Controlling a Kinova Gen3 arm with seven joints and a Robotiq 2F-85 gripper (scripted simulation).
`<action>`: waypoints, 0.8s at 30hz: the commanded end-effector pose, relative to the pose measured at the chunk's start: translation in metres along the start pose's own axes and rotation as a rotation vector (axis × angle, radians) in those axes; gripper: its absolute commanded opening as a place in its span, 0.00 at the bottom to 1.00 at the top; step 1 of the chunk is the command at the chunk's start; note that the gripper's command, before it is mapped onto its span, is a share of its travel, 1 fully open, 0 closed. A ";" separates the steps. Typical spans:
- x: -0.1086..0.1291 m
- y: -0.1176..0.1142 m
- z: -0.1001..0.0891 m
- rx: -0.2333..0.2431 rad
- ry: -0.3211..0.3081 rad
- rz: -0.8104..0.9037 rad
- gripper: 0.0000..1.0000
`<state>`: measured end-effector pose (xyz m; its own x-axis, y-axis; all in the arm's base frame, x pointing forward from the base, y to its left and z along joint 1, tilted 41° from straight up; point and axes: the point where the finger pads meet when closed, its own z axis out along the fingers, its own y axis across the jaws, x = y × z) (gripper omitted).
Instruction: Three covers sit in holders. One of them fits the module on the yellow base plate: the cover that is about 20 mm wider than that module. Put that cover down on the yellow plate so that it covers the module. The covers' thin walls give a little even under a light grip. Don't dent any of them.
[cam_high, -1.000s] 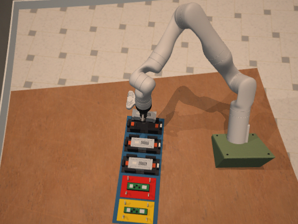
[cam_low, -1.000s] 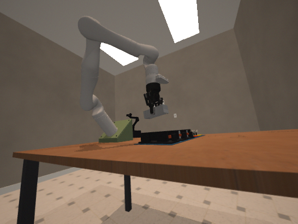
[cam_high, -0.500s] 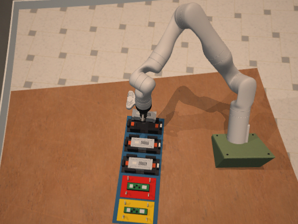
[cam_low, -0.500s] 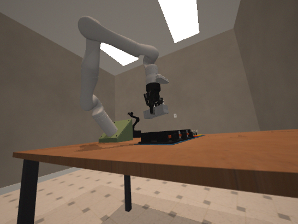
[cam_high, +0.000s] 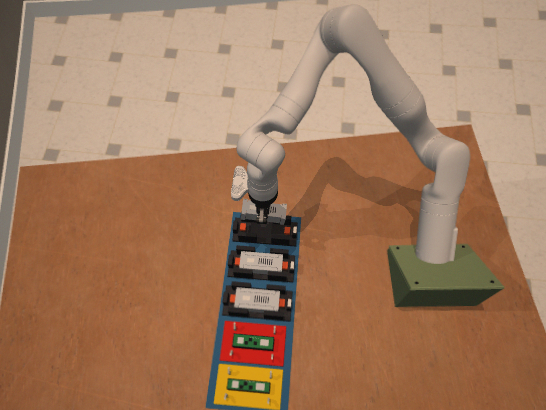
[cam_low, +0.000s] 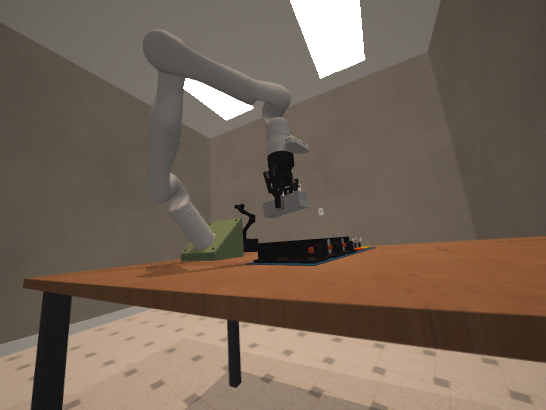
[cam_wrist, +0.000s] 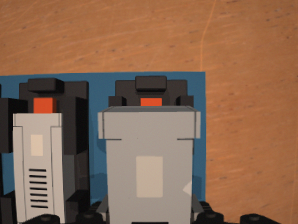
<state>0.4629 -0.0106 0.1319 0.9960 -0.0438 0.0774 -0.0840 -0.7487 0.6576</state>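
The tool (cam_low: 284, 196) is clamped on 1 grey cover (cam_low: 286, 205), which hangs in the air at the centre of the exterior view, well above the row of black holders (cam_low: 300, 248). In the top view that cover (cam_high: 264, 212) sits just under the wrist, over the now bare holder (cam_high: 265, 229) at the upper end of the blue strip (cam_high: 223, 320). The other 2 covers (cam_high: 261, 261) (cam_high: 259, 298) rest in their holders lower down.

By my reading, the pick and lift are done. Left: carry the cover down the frame, past the red plate (cam_high: 253, 343), to the yellow plate (cam_high: 248, 386) at the bottom edge, lower it over the green module (cam_high: 248, 385), then let go.

Whether this cover is the one that fits cannot be judged here; widths are too close to compare. The fingers are hidden under the wrist in the top view, and only dark tips show along the bottom edge of the wrist view. No dent shows on the cover, but its gripped walls are out of sight. The yellow plate is only a thin sliver in the exterior view, and the wrist view does not show it.
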 end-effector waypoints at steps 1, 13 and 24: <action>0.000 0.000 -0.001 0.001 0.002 0.000 0.00; 0.000 -0.048 0.005 0.001 0.002 0.000 0.00; 0.000 -0.071 0.007 0.001 0.002 0.000 0.00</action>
<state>0.4678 0.0303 0.0867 0.9960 -0.0443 0.0776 -0.0846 -0.7485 0.6577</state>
